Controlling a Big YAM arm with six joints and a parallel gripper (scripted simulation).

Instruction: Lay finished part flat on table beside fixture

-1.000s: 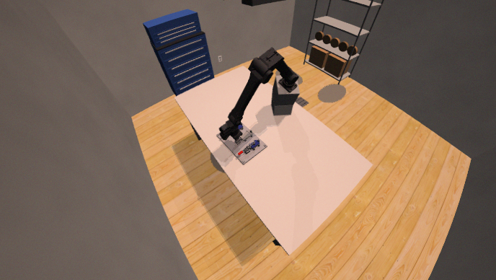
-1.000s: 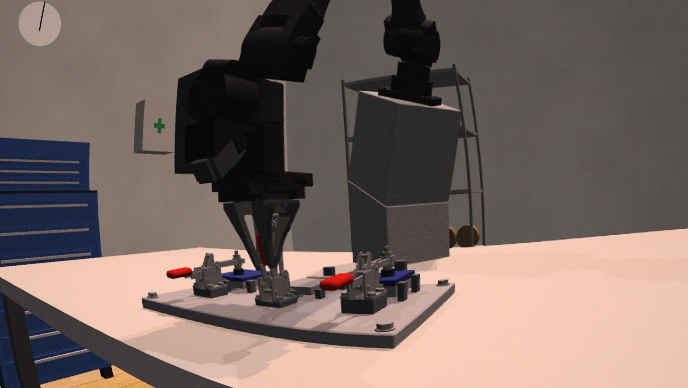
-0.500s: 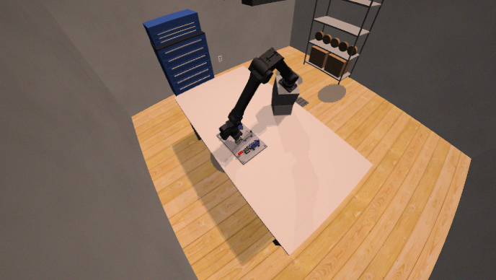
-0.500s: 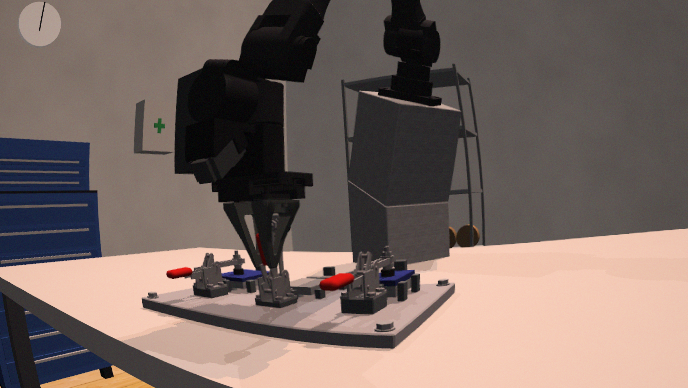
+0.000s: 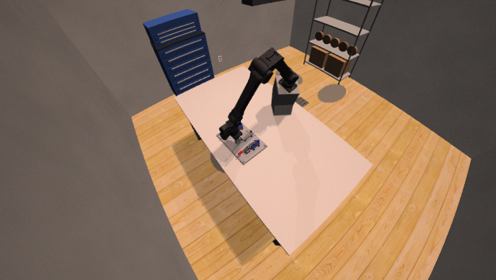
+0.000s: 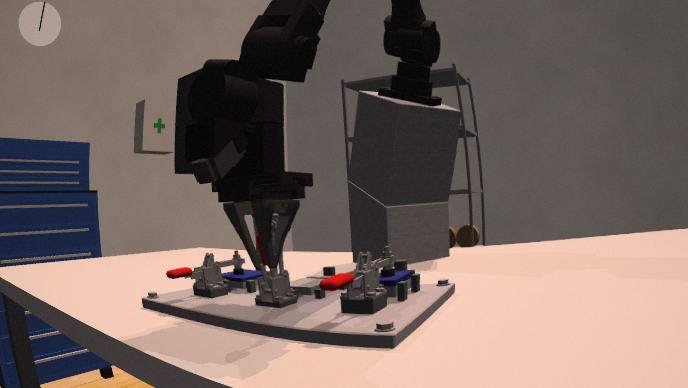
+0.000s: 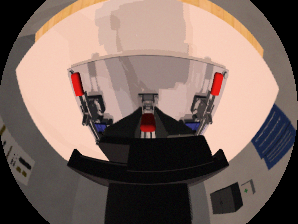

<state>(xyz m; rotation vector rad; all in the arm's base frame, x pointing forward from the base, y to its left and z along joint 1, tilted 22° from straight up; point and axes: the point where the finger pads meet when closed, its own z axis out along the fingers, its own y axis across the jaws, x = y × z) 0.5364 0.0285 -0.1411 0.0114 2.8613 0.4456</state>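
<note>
Gripper [image 6: 261,250] pointing straight down over middle clamp [image 6: 274,289] of fixture plate [image 6: 320,320], fingers [image 6: 240,225] clenched on raised red handle [image 6: 259,248] of that toggle clamp. Handle standing near upright between the fingertips; in wrist view same red handle [image 7: 148,120] dead centre between the dark fingers.

Fixture sitting near the long bench [image 5: 299,173] edge on the side of the blue drawer cabinet [image 5: 182,50], closer to the robot-base end than to the far corners. Robot pedestal [image 6: 402,175] behind it.

Two outer clamps with red handles lying flat: left one [image 6: 179,272], right one [image 6: 336,281]. Blue blanks under each: left blank [image 6: 241,274], right blank [image 6: 397,276], both on plate.

Finished part [image 6: 306,287] a grey bar in the middle station just behind the gripped clamp, on the fixture; slot not discernible.
</note>
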